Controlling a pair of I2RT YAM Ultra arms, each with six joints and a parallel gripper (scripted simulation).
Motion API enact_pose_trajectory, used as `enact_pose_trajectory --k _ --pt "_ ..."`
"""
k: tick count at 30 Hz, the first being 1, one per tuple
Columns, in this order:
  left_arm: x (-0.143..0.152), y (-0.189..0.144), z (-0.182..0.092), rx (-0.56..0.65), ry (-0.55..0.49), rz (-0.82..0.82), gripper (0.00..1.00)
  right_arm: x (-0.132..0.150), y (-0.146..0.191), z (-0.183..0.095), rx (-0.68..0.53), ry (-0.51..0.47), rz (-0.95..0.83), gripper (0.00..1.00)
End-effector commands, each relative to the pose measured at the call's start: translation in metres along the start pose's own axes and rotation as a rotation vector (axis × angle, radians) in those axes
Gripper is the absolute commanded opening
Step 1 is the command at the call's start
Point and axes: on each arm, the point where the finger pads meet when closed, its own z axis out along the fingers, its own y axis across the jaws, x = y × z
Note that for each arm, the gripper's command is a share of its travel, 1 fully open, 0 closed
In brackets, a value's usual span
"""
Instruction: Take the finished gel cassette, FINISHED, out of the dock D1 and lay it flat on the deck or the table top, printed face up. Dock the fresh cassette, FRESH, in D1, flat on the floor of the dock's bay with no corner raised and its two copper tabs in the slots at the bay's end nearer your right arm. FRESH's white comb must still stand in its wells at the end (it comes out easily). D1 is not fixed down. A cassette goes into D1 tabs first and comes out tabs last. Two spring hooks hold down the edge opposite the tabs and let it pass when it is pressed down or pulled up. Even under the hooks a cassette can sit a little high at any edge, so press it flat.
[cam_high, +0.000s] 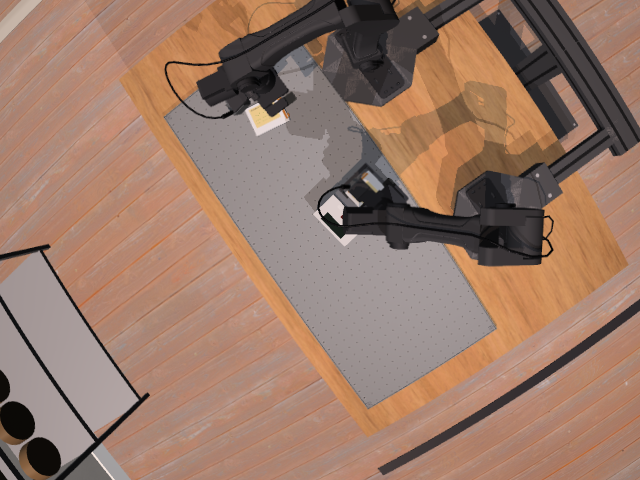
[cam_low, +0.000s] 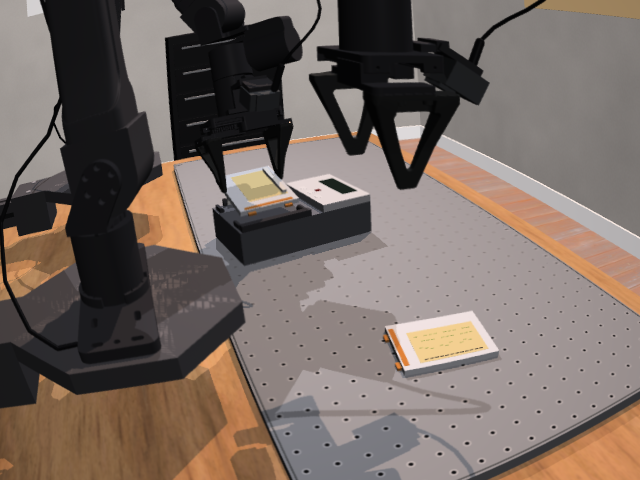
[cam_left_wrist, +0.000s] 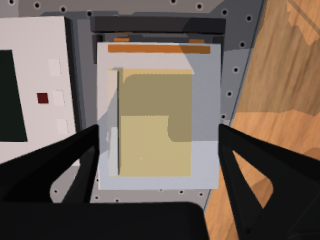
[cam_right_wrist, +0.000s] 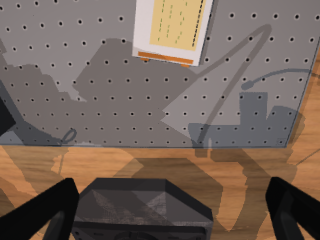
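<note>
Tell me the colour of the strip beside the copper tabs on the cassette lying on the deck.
Orange; the strip shows best in the exterior view.

On/at deck: 2 cassettes (cam_high: 256, 127) (cam_low: 452, 343) (cam_left_wrist: 206, 165) (cam_right_wrist: 145, 30), 1 dock (cam_low: 310, 227) (cam_left_wrist: 160, 24), 2 arms (cam_high: 294, 38) (cam_high: 439, 222) w/ 1 tool ea.
</note>
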Motion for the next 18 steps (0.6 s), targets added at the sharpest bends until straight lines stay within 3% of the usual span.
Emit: enact_pose_trajectory --k 1,18 --pt "0.0007 0.0025 0.0012 -0.006 -0.013 0.000 0.00 -0.0057 -0.0060 -0.0113 0.014 -0.029 0.009 1.00" --pt "0.0015 0.0044 0.0011 -0.011 -0.018 -0.003 0.00 -0.0057 -0.0060 -0.0113 0.014 -0.029 0.009 1.00"
